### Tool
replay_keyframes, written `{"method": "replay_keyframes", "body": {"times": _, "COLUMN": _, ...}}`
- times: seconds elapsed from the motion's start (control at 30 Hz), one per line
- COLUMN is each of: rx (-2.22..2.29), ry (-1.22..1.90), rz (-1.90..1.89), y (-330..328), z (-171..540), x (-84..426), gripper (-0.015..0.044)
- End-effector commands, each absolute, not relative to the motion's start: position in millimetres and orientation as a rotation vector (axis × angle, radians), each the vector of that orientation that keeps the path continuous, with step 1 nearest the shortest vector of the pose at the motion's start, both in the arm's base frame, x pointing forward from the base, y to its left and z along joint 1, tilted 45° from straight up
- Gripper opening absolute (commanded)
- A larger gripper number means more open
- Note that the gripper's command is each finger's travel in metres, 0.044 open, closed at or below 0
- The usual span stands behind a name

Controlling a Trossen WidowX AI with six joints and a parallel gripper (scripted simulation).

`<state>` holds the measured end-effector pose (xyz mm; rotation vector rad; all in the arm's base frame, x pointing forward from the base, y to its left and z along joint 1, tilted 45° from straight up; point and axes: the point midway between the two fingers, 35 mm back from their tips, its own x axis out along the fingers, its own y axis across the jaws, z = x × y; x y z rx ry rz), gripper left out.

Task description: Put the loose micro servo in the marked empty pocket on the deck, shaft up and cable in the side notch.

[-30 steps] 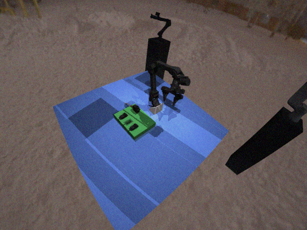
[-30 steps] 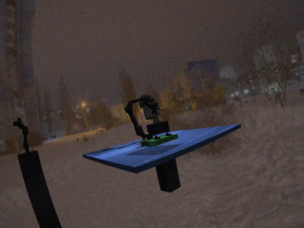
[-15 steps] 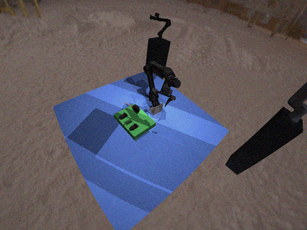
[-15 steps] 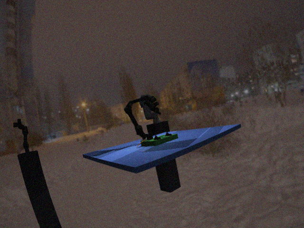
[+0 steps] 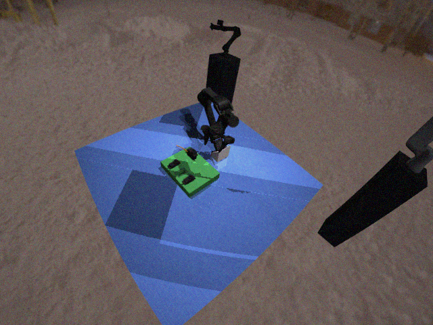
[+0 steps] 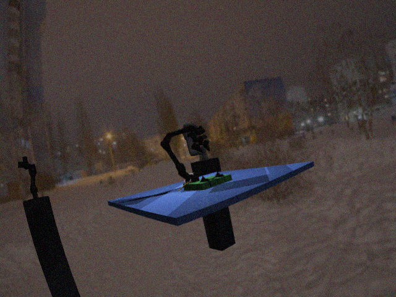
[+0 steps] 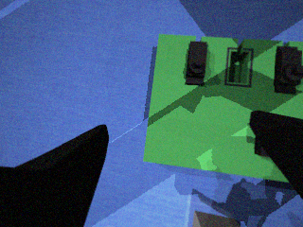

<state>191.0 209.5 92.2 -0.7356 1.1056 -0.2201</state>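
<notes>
The tabletop [image 5: 216,223] [image 6: 179,209] [image 7: 62,80] is coloured blue, crossed by paler and darker bands. The deck [image 5: 206,175] [image 6: 193,184] [image 7: 175,137] is coloured bright green, patched with darker green shadow. Its empty pocket [image 5: 180,171] [image 7: 240,71] is outlined in black. Orange is seen on the servo cable [image 5: 181,148].

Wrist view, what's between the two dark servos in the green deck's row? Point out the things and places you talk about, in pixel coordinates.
The marked empty pocket [image 5: 180,171] [image 7: 240,71], seen clearly in the wrist view, less so from the top.
</notes>
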Motion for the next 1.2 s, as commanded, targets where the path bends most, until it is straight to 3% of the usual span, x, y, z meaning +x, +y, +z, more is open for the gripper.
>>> {"method": "replay_keyframes", "body": {"times": 0.0, "rx": -0.637, "ry": 1.117, "rz": -0.32, "y": 192, "z": 95, "x": 197, "gripper": 0.044}}
{"method": "replay_keyframes", "body": {"times": 1.17, "rx": 0.281, "ry": 0.873, "rz": -1.185, "y": 53, "z": 127, "x": 212, "gripper": 0.044}}
